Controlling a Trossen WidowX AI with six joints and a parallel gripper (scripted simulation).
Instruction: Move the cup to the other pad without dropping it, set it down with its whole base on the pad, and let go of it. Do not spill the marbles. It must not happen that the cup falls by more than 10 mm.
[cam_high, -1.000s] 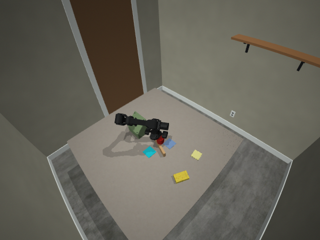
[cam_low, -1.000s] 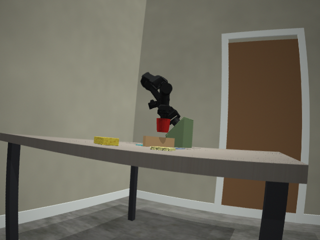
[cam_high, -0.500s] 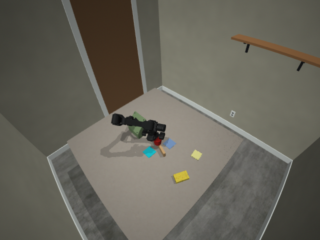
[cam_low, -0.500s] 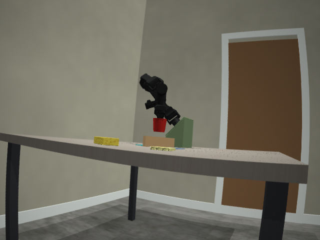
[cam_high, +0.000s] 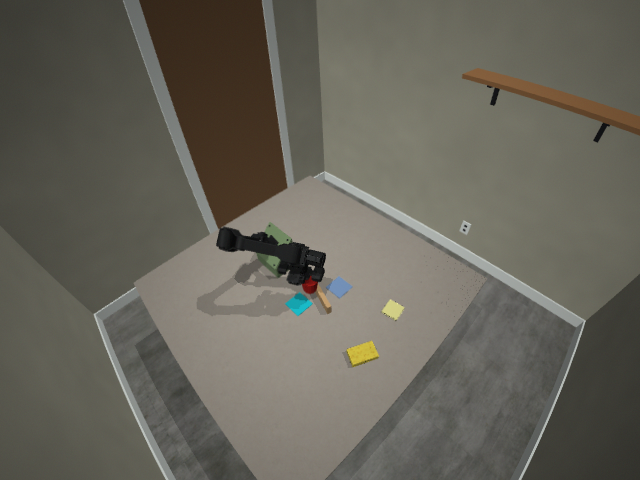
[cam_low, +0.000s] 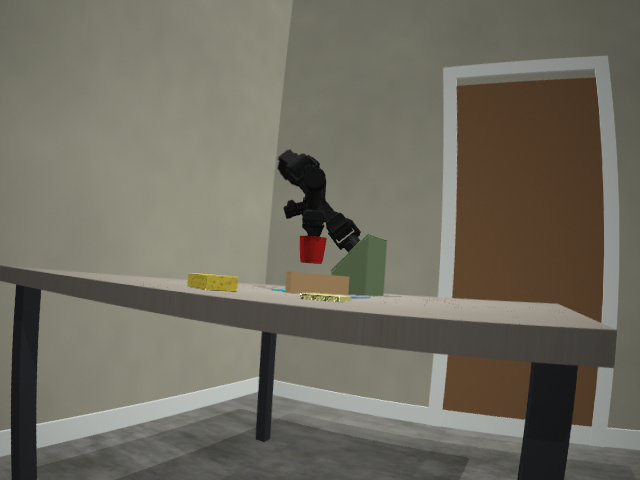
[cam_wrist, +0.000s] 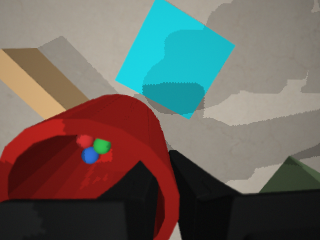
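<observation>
My gripper (cam_high: 311, 274) (cam_low: 313, 233) (cam_wrist: 162, 157) is shut on the rim of the red cup (cam_high: 309, 285) (cam_low: 312, 250) (cam_wrist: 100, 160) and holds it upright in the air above the table. Three marbles (cam_wrist: 94, 148), red, green and blue, lie in the cup's bottom. The cyan pad (cam_high: 299, 303) (cam_wrist: 176, 57) lies flat just ahead of the cup in the wrist view. The light blue pad (cam_high: 340, 286) lies on the other side of the wooden bar (cam_high: 324, 299) (cam_low: 316, 282) (cam_wrist: 35, 82). The cup hangs over the bar's near end, between the two pads.
A green wedge-shaped block (cam_high: 273, 248) (cam_low: 366, 266) (cam_wrist: 292, 177) stands by the arm's base. A pale yellow pad (cam_high: 393, 309) (cam_low: 324, 297) and a yellow sponge (cam_high: 362, 353) (cam_low: 212, 281) lie further out on the table (cam_high: 258, 372) (cam_low: 413, 320).
</observation>
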